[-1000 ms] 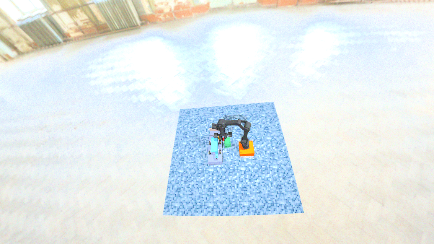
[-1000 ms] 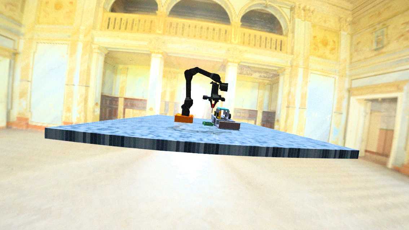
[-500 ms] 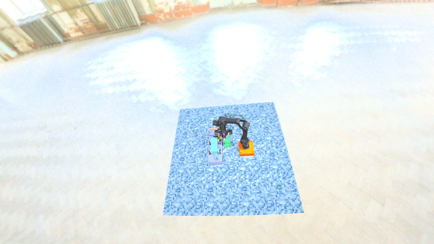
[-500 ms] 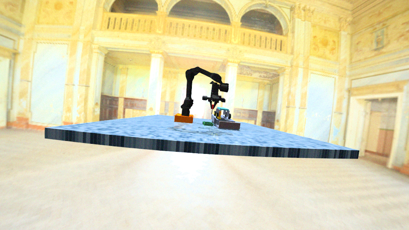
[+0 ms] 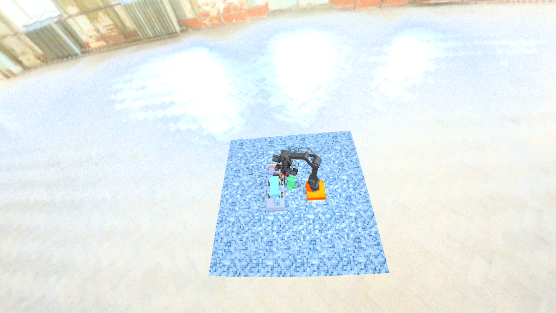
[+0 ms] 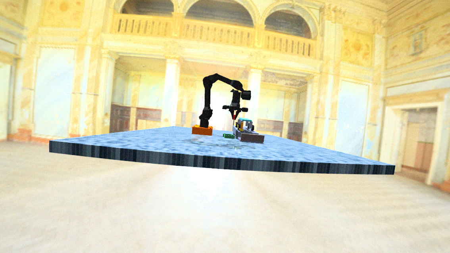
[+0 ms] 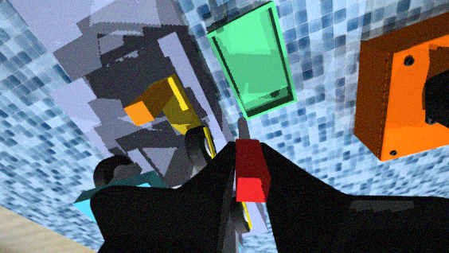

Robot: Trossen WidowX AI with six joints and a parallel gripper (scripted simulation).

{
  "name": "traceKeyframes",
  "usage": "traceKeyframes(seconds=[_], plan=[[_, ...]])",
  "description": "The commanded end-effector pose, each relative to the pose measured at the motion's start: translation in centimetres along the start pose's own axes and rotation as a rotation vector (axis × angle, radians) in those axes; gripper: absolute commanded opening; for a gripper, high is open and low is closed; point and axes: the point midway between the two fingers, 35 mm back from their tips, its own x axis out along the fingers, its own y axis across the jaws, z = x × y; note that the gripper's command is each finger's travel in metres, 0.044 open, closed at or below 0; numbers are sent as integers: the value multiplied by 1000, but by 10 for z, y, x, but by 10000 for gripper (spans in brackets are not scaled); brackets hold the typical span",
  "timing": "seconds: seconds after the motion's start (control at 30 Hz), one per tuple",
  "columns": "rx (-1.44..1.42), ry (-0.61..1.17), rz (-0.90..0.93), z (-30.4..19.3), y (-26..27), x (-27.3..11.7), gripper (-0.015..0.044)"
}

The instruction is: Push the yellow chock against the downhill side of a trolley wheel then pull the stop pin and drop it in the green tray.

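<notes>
My gripper (image 5: pixel 286 173) (image 6: pixel 234 115) (image 7: pixel 245 148) is shut on the red-headed stop pin (image 7: pixel 251 188), whose grey shaft points down. It holds the pin in the air beside the ramp (image 5: pixel 275 208) (image 7: pixel 36 16), near the green tray (image 5: pixel 291 182) (image 6: pixel 228 136) (image 7: pixel 256 68). The pin's tip appears just short of the tray's near corner in the wrist view. The cyan-topped trolley (image 5: pixel 274 186) (image 6: pixel 245 119) stands on the ramp. The yellow chock (image 6: pixel 241 126) (image 7: pixel 175 115), with its orange handle (image 7: pixel 139 113), appears against a trolley wheel (image 7: pixel 195 147); contact is partly hidden. The left finger covers much of the trolley there.
The orange base block (image 5: pixel 315 191) (image 6: pixel 202 130) (image 7: pixel 410 107) of the arm stands on the far side of the tray from the ramp. A brown end board (image 6: pixel 251 138) closes the ramp's low end. The blue mosaic table (image 5: pixel 303 241) lies beneath everything.
</notes>
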Motion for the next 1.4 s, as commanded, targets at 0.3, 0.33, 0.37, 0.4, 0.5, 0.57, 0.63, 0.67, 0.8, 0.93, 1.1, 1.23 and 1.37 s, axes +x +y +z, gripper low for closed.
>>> traceKeyframes(seconds=[0.3,0.33,0.37,0.4,0.5,0.57,0.63,0.67,0.8,0.93,1.1,1.23,1.37], plan=[[393,-68,37,-2,-3,2,0],[423,-73,41,-2,-3,2,0],[452,-77,44,-3,-3,2,0],[482,-82,48,-3,-3,2,0],[570,-94,60,-3,-3,2,0],[630,-102,70,-4,-4,2,0],[689,-110,79,-4,-4,2,0],[718,-113,85,-4,-4,2,0],[836,-126,107,-5,-4,2,0],[954,-136,133,-6,-4,2,0],[1095,-144,167,-7,-4,2,0],[1114,-145,172,-7,-4,2,0],[1114,-145,172,-7,-4,2,0]])
